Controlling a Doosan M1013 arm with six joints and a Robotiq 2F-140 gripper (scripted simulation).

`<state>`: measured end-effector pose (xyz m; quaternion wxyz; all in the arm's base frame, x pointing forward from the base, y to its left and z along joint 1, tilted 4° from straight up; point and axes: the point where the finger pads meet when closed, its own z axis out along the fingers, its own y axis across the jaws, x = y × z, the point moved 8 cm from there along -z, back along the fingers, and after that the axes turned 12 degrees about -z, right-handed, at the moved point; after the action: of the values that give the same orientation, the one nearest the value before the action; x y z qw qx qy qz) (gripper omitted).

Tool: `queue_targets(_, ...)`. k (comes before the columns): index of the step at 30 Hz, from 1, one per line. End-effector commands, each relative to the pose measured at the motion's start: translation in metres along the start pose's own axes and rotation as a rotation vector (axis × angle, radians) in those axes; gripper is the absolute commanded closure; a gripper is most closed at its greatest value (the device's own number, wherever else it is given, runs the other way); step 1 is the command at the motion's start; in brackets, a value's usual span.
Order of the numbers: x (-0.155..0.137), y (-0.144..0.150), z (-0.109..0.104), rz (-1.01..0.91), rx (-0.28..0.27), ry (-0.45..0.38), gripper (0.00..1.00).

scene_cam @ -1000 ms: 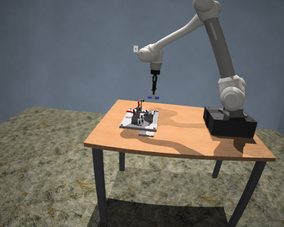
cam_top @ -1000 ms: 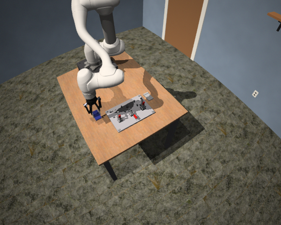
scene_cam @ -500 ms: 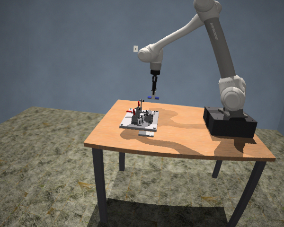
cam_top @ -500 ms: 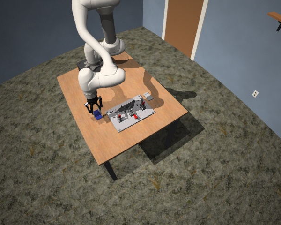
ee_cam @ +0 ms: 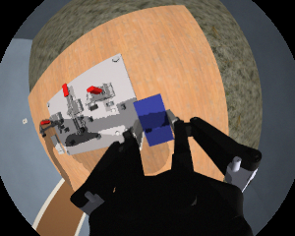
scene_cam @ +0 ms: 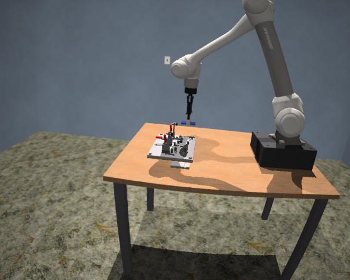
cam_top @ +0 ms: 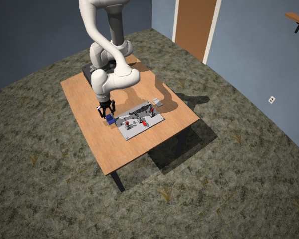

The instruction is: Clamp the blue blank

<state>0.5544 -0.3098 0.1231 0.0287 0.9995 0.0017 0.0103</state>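
Note:
My gripper is shut on the blue blank, its fingers across the middle. It holds the blank roughly level above the table, beside the fixture plate. The plate carries three clamps. The middle red handle lies down, away from the robot base. The two outer handles, one nearer the blank and one farther, stand up. The grey finished part lies flat on the table. Nest details and clamp locking are unclear.
The robot base stands on a dark box at the table's far end in the top view. The clamps rise above the plate between the blank and the finished part. Arm shadows cover part of the plate.

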Motion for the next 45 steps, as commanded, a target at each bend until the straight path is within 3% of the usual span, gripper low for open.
queue_targets(1, 0.003, -0.013, 0.001, 0.0, 0.0, 0.0, 1.0)
queue_targets(11, 0.014, -0.063, 0.004, 0.0, 0.0, 0.0, 1.0)
queue_targets(22, 0.021, -0.091, 0.006, 0.0, 0.0, 0.0, 1.0)
queue_targets(45, 0.022, -0.097, 0.006, 0.0, 0.0, 0.0, 1.0)
